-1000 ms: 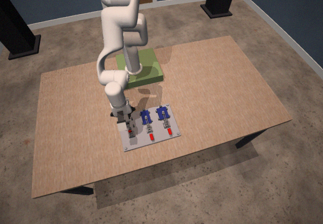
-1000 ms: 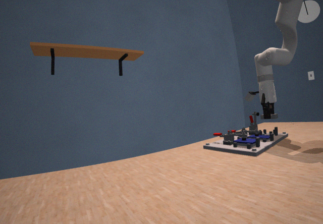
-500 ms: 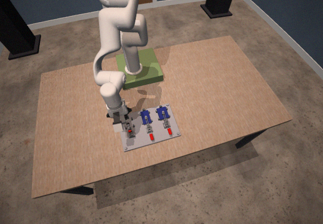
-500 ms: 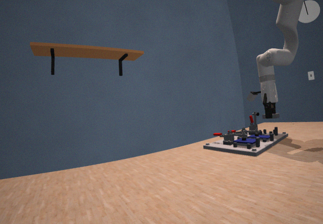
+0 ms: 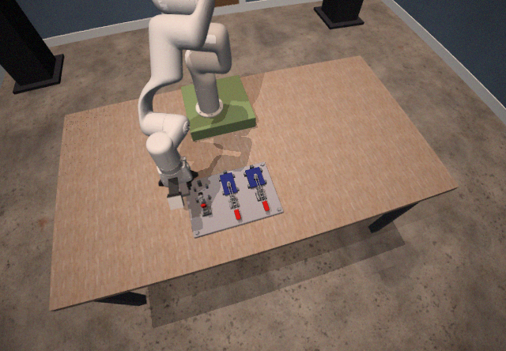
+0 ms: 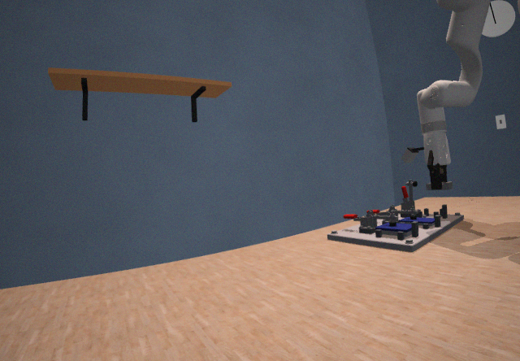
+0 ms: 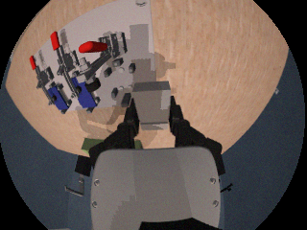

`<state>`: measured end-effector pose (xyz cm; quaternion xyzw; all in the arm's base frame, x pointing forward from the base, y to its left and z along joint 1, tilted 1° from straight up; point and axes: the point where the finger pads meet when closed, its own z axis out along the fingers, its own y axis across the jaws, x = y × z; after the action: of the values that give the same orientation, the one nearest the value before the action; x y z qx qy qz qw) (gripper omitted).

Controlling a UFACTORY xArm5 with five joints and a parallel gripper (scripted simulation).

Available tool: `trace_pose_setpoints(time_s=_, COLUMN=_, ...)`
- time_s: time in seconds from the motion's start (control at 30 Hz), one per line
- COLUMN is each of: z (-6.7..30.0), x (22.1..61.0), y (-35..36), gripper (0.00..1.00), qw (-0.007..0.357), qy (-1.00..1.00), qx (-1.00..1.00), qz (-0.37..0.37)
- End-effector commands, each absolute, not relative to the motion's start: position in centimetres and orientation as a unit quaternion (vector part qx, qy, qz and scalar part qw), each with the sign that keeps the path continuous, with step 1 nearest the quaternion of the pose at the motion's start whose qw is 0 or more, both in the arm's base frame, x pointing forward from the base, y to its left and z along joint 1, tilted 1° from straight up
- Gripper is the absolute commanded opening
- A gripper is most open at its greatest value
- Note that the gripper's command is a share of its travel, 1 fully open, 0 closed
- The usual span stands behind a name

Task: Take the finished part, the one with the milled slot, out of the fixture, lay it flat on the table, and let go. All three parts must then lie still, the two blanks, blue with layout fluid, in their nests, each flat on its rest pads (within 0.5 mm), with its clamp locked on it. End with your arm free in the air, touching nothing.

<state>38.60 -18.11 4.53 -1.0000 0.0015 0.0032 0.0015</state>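
My gripper (image 5: pixel 175 194) (image 6: pixel 436 180) (image 7: pixel 153 104) is shut on the finished part (image 5: pixel 175 203) (image 6: pixel 448 185) (image 7: pixel 152 99), a plain grey block held level. It hangs above the table just past the left end of the grey fixture plate (image 5: pixel 250 213) (image 6: pixel 378 241) (image 7: pixel 137 13). The left nest is empty and its clamp handle (image 5: pixel 202 205) (image 6: pixel 404 191) (image 7: pixel 92 46) stands raised. Two blue blanks (image 5: pixel 227 182) (image 5: pixel 254 176) (image 6: pixel 392 227) (image 7: pixel 58 99) (image 7: pixel 84 92) lie in the other nests. Their clamps' red handles (image 5: pixel 237 214) (image 5: pixel 266 205) lie flat.
The wooden table (image 5: pixel 326 134) (image 6: pixel 210 298) carries the arm's green base block (image 5: pixel 232 94) behind the fixture. A wall shelf (image 6: pixel 138 83) hangs well away from the work area.
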Motion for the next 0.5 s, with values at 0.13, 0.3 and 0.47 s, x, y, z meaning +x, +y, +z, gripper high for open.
trace_pose_setpoints(time_s=0.13, z=4.7, x=38.7, y=-19.6, gripper=0.0, qw=0.001, qy=0.001, qx=-1.0, qz=0.001)
trace_pose_setpoints(time_s=0.3, z=4.7, x=38.7, y=-20.7, gripper=0.0, qw=0.001, qy=0.001, qx=-1.0, qz=0.001)
trace_pose_setpoints(time_s=0.47, z=4.7, x=38.7, y=-21.7, gripper=0.0, qw=0.001, qy=0.001, qx=-1.0, qz=0.001)
